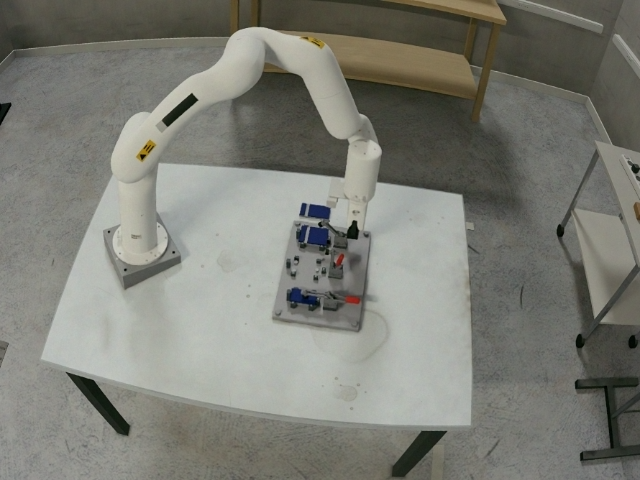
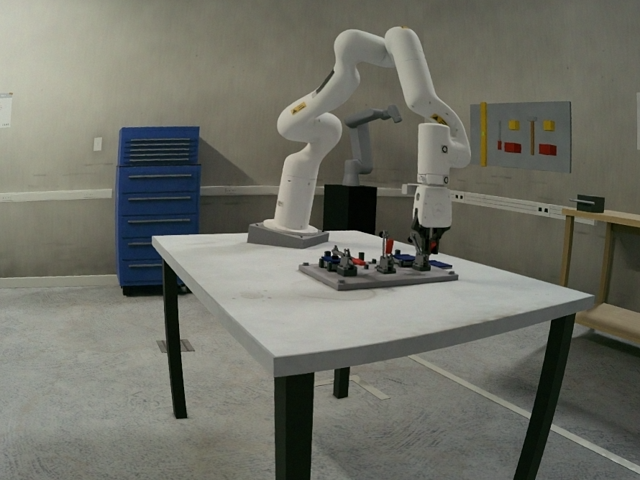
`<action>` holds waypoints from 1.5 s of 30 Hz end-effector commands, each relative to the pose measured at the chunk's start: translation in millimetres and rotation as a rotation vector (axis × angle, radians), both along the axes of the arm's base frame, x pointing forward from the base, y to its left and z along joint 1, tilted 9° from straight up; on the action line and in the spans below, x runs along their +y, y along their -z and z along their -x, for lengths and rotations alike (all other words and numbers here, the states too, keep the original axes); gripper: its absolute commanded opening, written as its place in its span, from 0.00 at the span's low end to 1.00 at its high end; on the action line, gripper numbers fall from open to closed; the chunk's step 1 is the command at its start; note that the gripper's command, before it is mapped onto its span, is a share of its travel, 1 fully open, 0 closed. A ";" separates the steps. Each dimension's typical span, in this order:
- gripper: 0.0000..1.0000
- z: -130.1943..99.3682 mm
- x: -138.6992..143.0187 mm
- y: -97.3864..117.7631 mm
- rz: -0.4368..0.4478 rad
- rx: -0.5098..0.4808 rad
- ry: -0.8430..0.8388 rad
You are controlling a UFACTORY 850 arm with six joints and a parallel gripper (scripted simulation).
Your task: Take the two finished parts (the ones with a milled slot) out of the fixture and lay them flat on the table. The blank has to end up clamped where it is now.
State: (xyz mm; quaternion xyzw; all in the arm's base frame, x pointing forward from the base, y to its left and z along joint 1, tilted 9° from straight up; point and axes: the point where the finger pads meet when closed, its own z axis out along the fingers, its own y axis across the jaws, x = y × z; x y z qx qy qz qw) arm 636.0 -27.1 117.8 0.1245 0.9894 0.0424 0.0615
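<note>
1. One slotted blue part (image 1: 314, 210) lies flat on the surface (image 1: 154, 320), just beyond the fixture plate (image 1: 357, 289).
2. A second slotted part (image 1: 314, 235) sits in the plate's far station; the blank (image 1: 297, 296) is in the near station under a lowered red-handled clamp (image 1: 345, 299).
3. The middle clamp's red handle (image 1: 339, 259) stands raised.
4. The gripper (image 1: 353, 230) points down, its jaws clenched on the far clamp's handle (image 2: 433, 246).
</note>
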 end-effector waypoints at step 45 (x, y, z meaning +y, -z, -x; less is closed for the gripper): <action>0.00 22.3 5.6 -2.0 0.000 0.001 0.000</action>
